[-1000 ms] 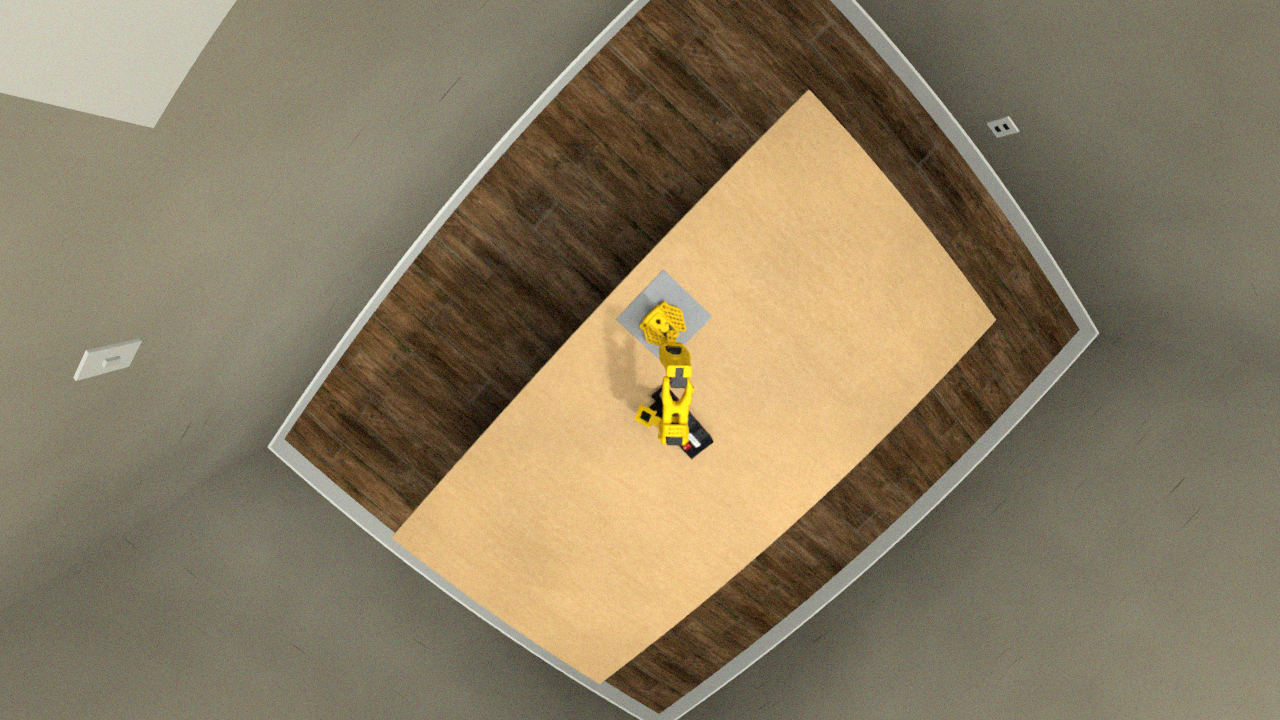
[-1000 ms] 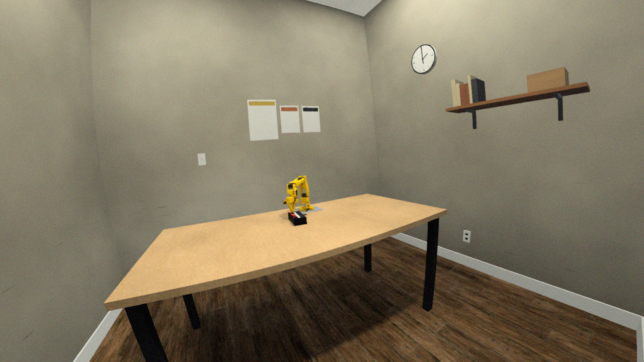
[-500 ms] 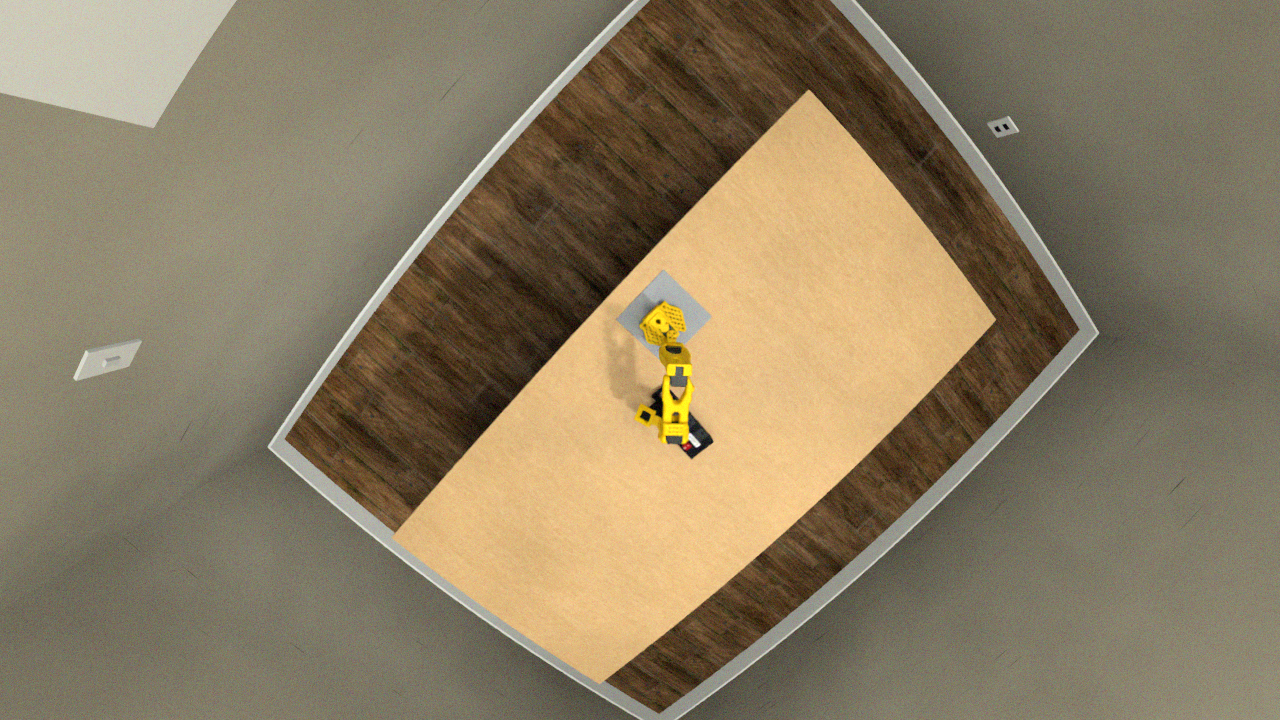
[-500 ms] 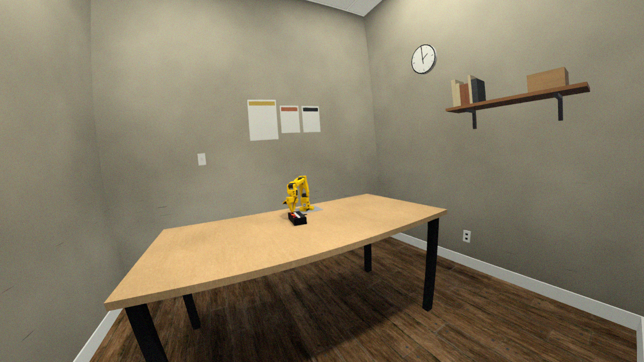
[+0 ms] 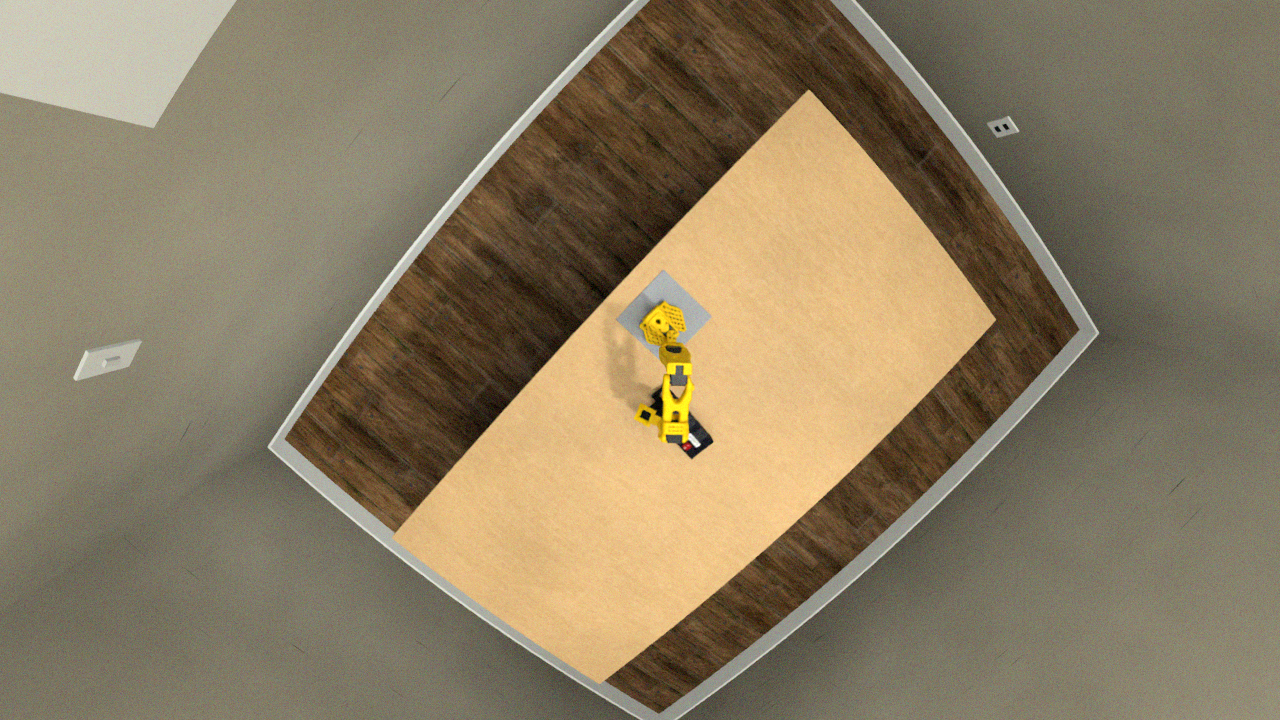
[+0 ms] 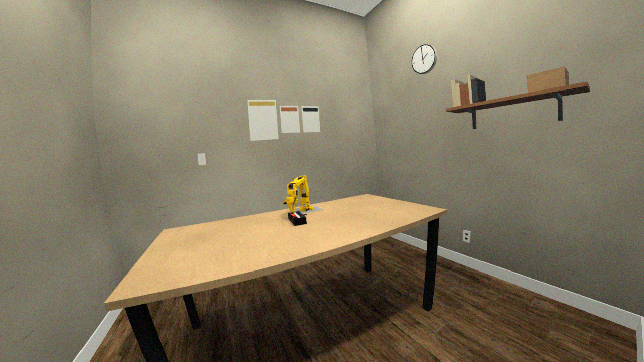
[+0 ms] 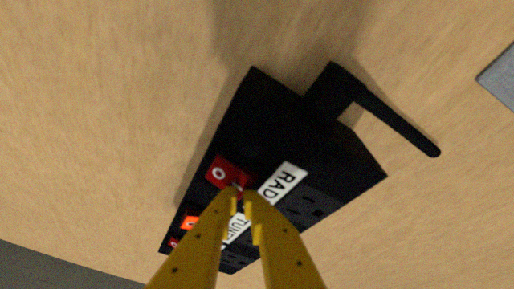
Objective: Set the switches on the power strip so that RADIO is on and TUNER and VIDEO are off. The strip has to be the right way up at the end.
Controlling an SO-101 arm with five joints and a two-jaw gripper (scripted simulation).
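Two yellow fingers of the claw point(image 7: 239, 197) were pressed together with nothing between them, tips at the near end of the red RADIO rocker switch point(image 7: 225, 175), which showed a white "O" on its far half. Whether the tips touched the rocker cannot be told. White label reading "RAD" point(image 7: 282, 182) sat just beside that switch. Below it, a brighter orange-lit switch point(image 7: 189, 221) lay beside a label reading "TUNE" point(image 7: 236, 226); a third red switch point(image 7: 173, 242) was partly hidden. The black power strip point(image 7: 281, 148) lay face up on the tan table point(image 6: 252, 252), its cord stub point(image 7: 395, 122) pointing away. Arm point(image 6: 298, 192) stood over the strip, base on a grey plate point(image 5: 664, 291).
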